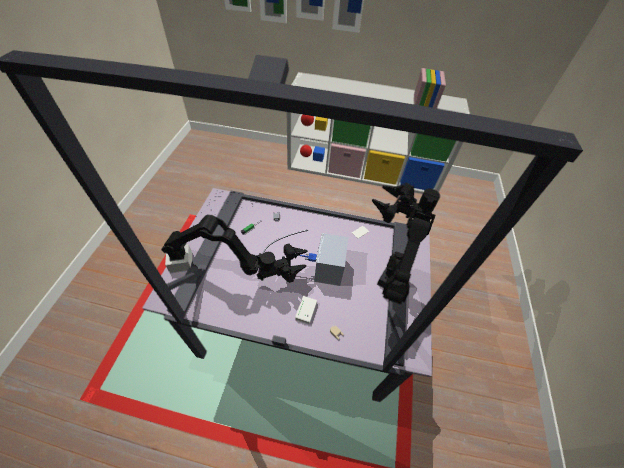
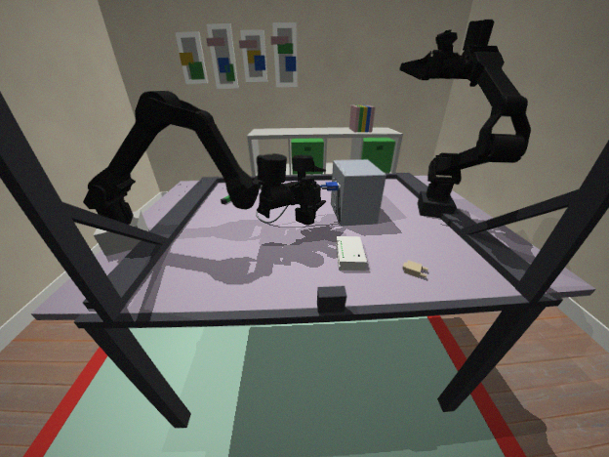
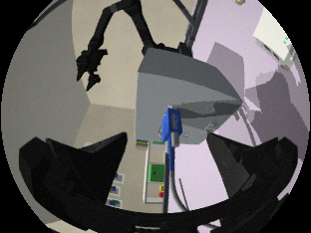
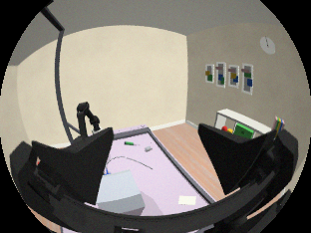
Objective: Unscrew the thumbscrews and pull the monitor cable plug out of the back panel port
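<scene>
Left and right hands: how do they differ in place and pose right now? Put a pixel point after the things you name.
The left hand (image 1: 302,260) (image 3: 168,137) is low beside the blue plug (image 1: 312,256) (image 2: 332,186) (image 3: 171,124); the right hand (image 1: 379,197) (image 4: 156,129) is high, away from it. The left hand faces the grey box (image 1: 331,249) (image 2: 361,193) (image 3: 164,95) (image 4: 120,189) up close; the right hand looks over it from farther off. Both are open, holding nothing.

On the surface (image 1: 241,302) (image 2: 196,290) we see a white box (image 1: 306,309) (image 2: 350,252) (image 3: 277,36) near a tan plug (image 1: 336,332) (image 2: 414,269). A green screwdriver (image 1: 248,228) (image 4: 130,143) lies near a small grey block (image 1: 276,216) (image 4: 148,148); a paper (image 1: 360,232) (image 4: 187,200) lies well apart from both. Behind, we see books (image 1: 429,88) (image 2: 361,118) standing on a shelf (image 1: 372,86) (image 2: 314,132).
</scene>
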### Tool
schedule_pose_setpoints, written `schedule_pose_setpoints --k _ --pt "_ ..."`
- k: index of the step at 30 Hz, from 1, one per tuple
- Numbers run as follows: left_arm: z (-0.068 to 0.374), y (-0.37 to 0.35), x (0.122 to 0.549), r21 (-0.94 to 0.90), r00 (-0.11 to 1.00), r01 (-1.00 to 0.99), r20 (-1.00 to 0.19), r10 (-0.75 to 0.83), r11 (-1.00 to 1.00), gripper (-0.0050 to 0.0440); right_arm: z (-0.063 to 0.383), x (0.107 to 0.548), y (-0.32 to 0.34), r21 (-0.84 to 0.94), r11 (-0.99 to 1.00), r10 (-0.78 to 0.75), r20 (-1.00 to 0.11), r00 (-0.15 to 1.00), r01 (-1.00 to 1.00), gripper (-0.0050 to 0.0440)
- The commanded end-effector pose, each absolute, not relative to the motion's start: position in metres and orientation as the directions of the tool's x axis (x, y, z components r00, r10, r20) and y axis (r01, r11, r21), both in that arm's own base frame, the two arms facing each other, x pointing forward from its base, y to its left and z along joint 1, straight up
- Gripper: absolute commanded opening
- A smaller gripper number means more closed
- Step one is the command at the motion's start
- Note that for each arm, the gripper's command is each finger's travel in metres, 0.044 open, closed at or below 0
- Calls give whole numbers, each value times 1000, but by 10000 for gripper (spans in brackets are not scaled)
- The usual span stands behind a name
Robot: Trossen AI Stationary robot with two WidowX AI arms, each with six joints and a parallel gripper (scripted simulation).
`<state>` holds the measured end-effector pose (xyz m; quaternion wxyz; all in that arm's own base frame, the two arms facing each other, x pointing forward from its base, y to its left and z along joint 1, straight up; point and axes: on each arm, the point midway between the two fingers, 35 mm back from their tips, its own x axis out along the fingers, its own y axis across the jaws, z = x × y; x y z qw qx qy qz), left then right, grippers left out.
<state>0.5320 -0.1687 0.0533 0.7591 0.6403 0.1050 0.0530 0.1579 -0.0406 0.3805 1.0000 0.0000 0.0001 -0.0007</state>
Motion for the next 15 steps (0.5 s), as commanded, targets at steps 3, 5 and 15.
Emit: schedule_pose_setpoints --k 3,5,15 --pt "60 -169 533 984 973 39 -77 218 174 416 383 158 -39 -6 1000 0 1 1000 0 440" --pt "60 -169 533 984 973 39 -77 218 174 368 383 158 -39 -6 1000 0 1 1000 0 440" --pt "60 -169 533 984 973 39 -77 218 174 128 383 158 -39 -6 1000 0 1 1000 0 440"
